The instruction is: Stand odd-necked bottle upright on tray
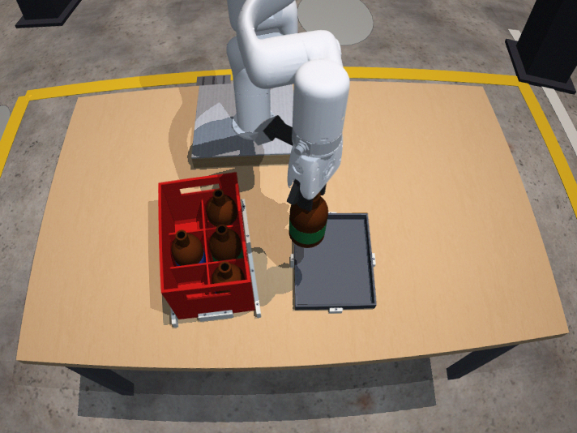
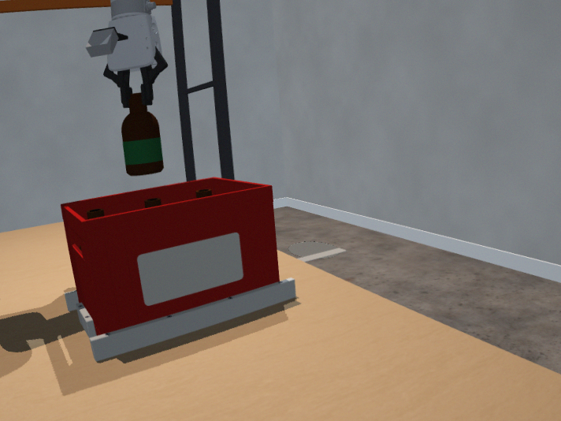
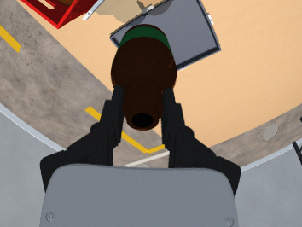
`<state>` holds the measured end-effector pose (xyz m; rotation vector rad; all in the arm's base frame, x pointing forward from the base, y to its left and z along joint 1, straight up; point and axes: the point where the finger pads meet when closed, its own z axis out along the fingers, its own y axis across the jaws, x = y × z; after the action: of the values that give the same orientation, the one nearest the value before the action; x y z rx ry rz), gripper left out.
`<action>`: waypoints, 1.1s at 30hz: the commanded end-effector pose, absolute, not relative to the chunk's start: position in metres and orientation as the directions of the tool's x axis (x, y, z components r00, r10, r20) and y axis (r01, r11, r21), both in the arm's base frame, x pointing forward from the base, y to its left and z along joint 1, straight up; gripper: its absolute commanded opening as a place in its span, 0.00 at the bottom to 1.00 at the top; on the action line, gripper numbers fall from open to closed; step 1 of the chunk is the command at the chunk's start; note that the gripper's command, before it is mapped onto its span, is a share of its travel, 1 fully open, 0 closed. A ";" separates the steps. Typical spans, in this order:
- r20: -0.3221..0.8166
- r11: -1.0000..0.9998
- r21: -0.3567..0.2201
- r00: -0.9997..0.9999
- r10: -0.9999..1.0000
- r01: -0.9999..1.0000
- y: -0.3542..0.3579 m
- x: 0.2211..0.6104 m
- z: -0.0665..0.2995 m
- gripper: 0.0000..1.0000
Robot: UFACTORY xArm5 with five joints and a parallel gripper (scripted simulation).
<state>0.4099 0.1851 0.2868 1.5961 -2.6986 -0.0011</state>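
Observation:
My gripper [image 1: 308, 199] is shut on the neck of a brown bottle with a green label [image 1: 306, 225]. The bottle hangs upright, high above the table, over the far left corner of the dark grey tray [image 1: 334, 263]. It also shows in the exterior view [image 2: 142, 141] under the gripper [image 2: 135, 94], and in the wrist view [image 3: 143, 78] between the fingers, with the tray [image 3: 172, 32] below. The red crate [image 1: 205, 244] stands left of the tray and holds several brown bottles upright, one at the back right [image 1: 220, 207], one at the left [image 1: 185, 248].
The crate [image 2: 174, 247] sits in a grey bracket frame on the table. The arm's grey base plate [image 1: 240, 123] lies behind the crate and tray. A yellow line borders the table on the floor. Dark posts stand at the far corners.

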 end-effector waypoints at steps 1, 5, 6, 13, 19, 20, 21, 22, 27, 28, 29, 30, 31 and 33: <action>0.002 0.482 0.001 -0.482 -0.876 -0.876 0.191 0.408 0.288 0.00; 0.002 0.482 0.001 -0.482 -0.876 -0.876 0.198 0.405 0.288 0.00; 0.002 0.482 0.001 -0.482 -0.876 -0.876 0.200 0.404 0.288 0.00; 0.002 0.482 0.001 -0.482 -0.876 -0.876 0.210 0.400 0.288 0.00; 0.002 0.482 0.001 -0.482 -0.876 -0.876 0.216 0.397 0.288 0.00; 0.002 0.482 0.001 -0.482 -0.876 -0.876 0.217 0.396 0.288 0.00; 0.002 0.482 0.001 -0.482 -0.876 -0.876 0.219 0.396 0.288 0.00; 0.002 0.482 0.001 -0.482 -0.876 -0.876 0.220 0.395 0.288 0.00; 0.002 0.482 0.001 -0.482 -0.876 -0.876 0.226 0.392 0.288 0.00; 0.002 0.482 0.001 -0.482 -0.876 -0.876 0.227 0.392 0.288 0.00; 0.002 0.482 0.001 -0.482 -0.876 -0.876 0.229 0.391 0.288 0.00; 0.002 0.482 0.001 -0.482 -0.876 -0.876 0.230 0.391 0.288 0.00; 0.002 0.482 0.001 -0.482 -0.876 -0.876 0.230 0.391 0.288 0.00; 0.002 0.482 0.001 -0.482 -0.876 -0.876 0.231 0.390 0.288 0.00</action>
<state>0.3906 0.2283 0.2867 1.5961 -2.6985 0.0000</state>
